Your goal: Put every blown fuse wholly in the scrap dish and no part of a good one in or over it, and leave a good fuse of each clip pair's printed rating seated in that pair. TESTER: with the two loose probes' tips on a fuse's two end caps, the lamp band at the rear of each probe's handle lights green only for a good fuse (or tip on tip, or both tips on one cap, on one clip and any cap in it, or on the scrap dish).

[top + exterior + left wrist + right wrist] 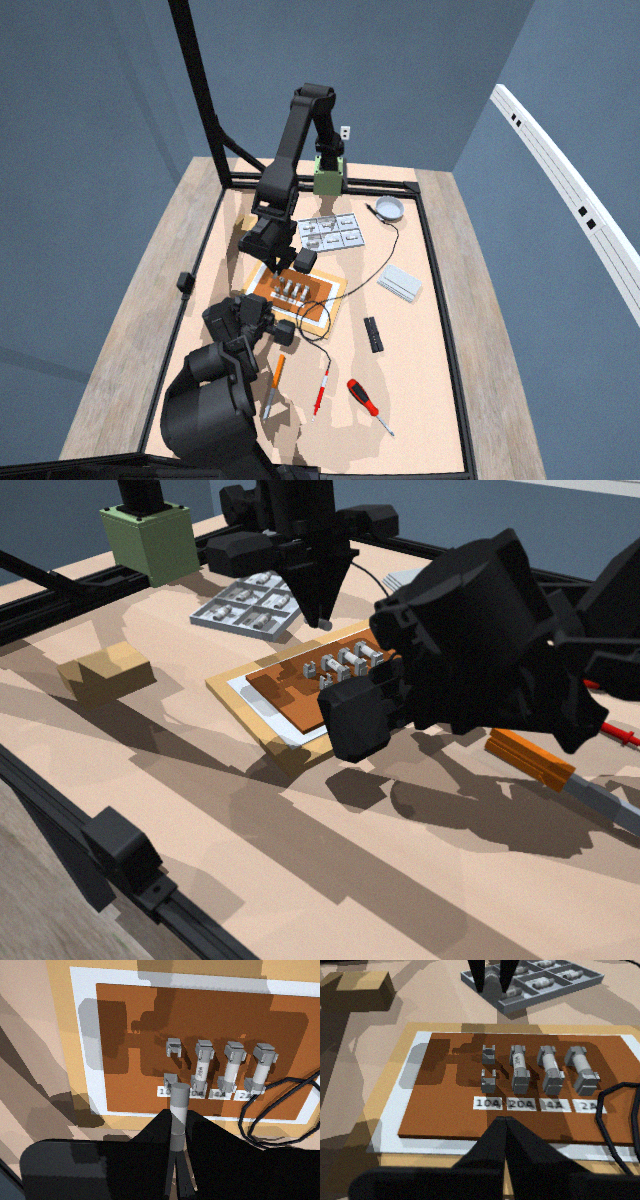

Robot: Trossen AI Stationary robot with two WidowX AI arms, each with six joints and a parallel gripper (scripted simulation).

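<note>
My left gripper (316,623) (491,991) is shut on a white fuse with grey caps (325,624) (179,1112), held above the tray side of the orange board (289,704) (137,1100) (435,1120). My right gripper (503,1123) is shut and empty at the label side. The 10A clips (173,1046) (488,1054) are empty; the 20A fuse (201,1071) (519,1062), 4A fuse (232,1071) (551,1062) and 2A fuse (261,1072) (580,1063) sit in clips. The grey tray (338,249) (232,629) holds several fuses. The scrap dish (389,208) looks empty.
A black probe (376,213) lies beside the dish; a red probe (320,396) lies nearer, its cable looping over the board. An orange-handled tool (278,372), screwdriver (363,397), black strip (373,334), pale box (399,283) and wooden block (116,668) lie around.
</note>
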